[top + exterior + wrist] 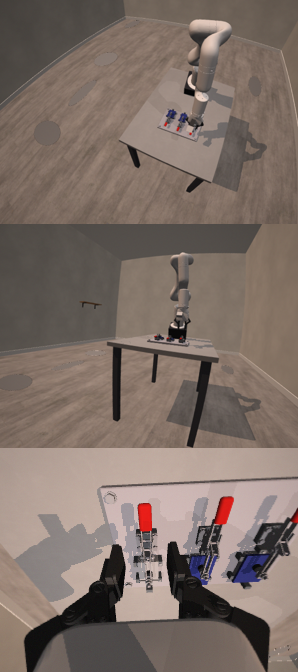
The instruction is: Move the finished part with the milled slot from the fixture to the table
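Red clamp handle (145, 516) sits ahead of my claw (145, 570), half-spread and gripping nothing. Finished part (190, 129) lies in the fixture (115, 518) end nest, pale, hard to see. I'd unlock this clamp only, staying off the blue blanks (202, 566).

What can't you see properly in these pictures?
- Finished part: the wrist view shows only a pale nest under its clamp; no slot is visible.
- Gripper: the top view hides its fingers behind the arm.
- Blue blanks: too small in the exterior view to judge their seating.
- Far-right clamp: cut off by the wrist view's edge.
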Motion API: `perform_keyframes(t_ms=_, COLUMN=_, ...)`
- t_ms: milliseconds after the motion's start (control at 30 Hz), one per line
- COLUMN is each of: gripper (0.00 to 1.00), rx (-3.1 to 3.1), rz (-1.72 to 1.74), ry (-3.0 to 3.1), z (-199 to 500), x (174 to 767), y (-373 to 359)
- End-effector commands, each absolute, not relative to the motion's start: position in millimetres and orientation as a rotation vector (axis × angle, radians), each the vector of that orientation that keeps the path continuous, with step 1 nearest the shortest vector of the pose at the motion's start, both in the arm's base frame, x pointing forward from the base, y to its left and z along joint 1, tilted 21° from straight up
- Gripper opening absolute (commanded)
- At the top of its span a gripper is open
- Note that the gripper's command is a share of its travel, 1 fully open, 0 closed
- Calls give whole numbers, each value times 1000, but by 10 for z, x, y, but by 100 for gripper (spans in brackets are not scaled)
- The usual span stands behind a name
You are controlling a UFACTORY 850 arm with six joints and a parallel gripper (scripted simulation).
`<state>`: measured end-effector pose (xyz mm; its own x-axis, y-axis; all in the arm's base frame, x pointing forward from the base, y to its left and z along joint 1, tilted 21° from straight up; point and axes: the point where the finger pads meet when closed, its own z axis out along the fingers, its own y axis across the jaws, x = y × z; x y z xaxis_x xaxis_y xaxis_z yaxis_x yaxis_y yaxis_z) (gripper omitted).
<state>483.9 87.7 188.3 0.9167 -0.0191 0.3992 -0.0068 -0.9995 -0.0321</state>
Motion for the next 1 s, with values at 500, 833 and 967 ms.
perform_keyframes(t_ms=500, gripper=47, rx=-3067, rz=-578, ry=22, z=1738, x=4906, y=882)
perform_keyframes(t_ms=833, gripper=47, rx=-3067, rz=-578, ry=22, z=1629, x=4949, y=884)
perform_keyframes(t_ms=967, gripper=47, rx=-3067, rz=-578, ry=22, z=1584, x=4967, y=885)
